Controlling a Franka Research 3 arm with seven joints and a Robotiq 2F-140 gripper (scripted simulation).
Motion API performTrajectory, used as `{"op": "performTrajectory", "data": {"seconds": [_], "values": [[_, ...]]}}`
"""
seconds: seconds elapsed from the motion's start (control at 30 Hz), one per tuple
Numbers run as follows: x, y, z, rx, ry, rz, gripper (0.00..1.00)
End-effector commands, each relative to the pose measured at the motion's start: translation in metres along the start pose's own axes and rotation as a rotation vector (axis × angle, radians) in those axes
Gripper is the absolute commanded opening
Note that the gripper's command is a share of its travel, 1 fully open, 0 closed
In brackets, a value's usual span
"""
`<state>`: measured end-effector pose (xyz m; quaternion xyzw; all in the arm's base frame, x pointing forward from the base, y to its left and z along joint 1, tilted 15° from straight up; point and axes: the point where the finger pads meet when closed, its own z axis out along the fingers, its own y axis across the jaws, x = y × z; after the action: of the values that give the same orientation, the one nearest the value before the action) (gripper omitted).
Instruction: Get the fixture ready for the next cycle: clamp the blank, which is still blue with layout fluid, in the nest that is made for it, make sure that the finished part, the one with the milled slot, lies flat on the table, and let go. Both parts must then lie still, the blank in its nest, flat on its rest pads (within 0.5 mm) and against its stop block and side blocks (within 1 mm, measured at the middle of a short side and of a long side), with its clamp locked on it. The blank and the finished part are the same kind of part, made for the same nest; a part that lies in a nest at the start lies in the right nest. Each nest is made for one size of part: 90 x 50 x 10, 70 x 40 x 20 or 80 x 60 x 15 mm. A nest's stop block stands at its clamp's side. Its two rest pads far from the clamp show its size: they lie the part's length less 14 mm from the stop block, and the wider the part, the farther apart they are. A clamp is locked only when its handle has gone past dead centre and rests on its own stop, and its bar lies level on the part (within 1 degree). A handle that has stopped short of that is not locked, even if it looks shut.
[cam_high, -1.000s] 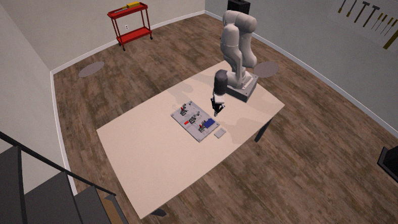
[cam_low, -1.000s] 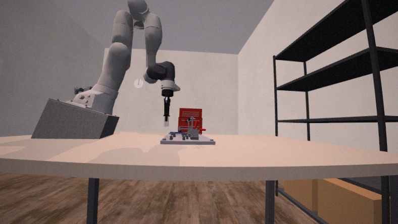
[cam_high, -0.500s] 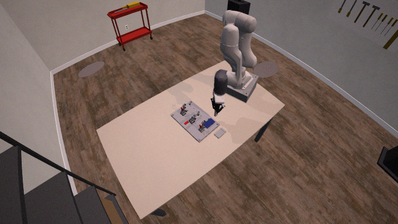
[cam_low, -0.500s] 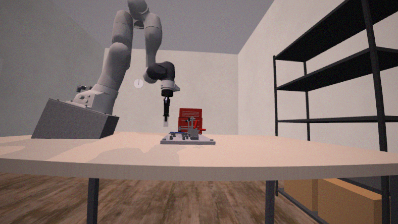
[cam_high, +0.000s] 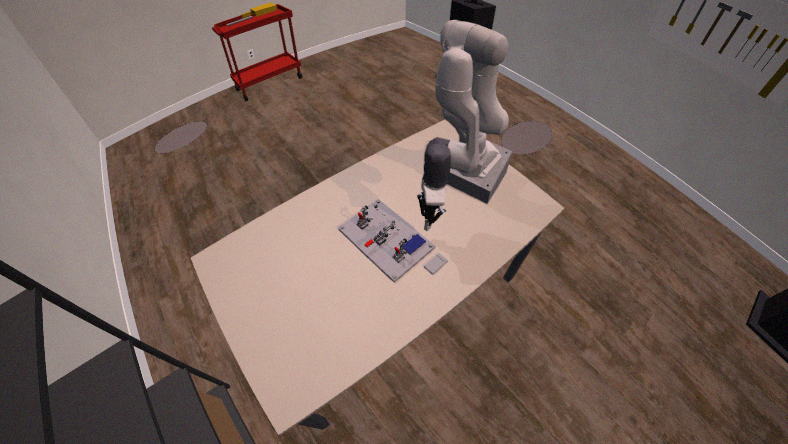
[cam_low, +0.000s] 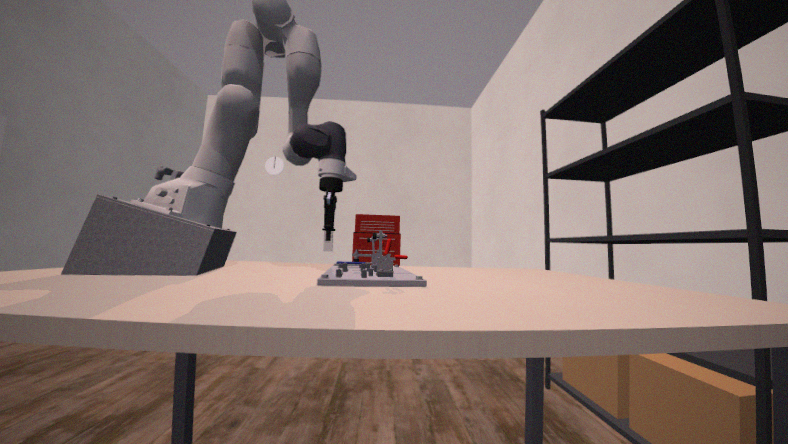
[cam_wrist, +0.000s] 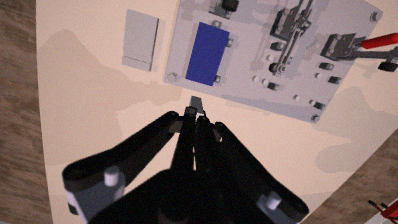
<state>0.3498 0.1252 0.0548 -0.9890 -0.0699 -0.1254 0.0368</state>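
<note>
On the fixture plate (cam_high: 358, 242) (cam_low: 371, 282) (cam_wrist: 240, 94), at the corner nest, lies the blue blank (cam_high: 414, 244) (cam_low: 349, 263) (cam_wrist: 207, 54), broad face up, among small dark blocks. Contact with the stop and side blocks: cannot be judged at this scale.

Markings: a thin dark line shows on the round white wall disc (cam_low: 274, 165); finer detail too small to read. Pale lines cross the front of the red chest (cam_low: 377, 234), with no lettering resolvable.

View comparison. The wrist view gives a thin line across the grey finished part (cam_wrist: 140, 40) (cam_high: 435, 263) near one end; the top view is too coarse for it. Part appears flat on the table (cam_high: 308, 308) (cam_low: 496, 297) (cam_wrist: 100, 145), beside the plate and apart from it. Top view has all three clamps in frame: the middle clamp's red handle (cam_high: 368, 242) is laid down outward, while the red handle (cam_high: 397, 250) at the blank's clamp stands up. Wrist view cuts off most of the blank's clamp (cam_wrist: 223, 7) (cam_high: 399, 254); lock state not established from it. Exterior view adds height: fingertips well clear above the table.

Gripper (cam_high: 427, 226) (cam_low: 328, 242) (cam_wrist: 194, 104): closed, nothing between the fingers. Blank lies lower than the tips and off to one side, near but untouched; finished part farther off than the blank.
</note>
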Motion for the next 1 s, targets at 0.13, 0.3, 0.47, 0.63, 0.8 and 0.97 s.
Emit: {"op": "performTrajectory", "data": {"seconds": [0.13,0.3,0.47,0.63,0.8,0.97], "values": [[-0.003,0.0,0.001,-0.001,-0.004,0.003,0.0],[-0.001,-0.001,0.001,-0.001,-0.004,0.003,0.0],[0.005,-0.005,0.001,-0.001,-0.004,0.003,0.0],[0.025,-0.019,0.001,-0.001,-0.004,0.003,0.0],[0.052,-0.038,0.001,-0.001,-0.004,0.003,0.0],[0.072,-0.051,0.001,-0.001,-0.004,0.003,0.0]]}}
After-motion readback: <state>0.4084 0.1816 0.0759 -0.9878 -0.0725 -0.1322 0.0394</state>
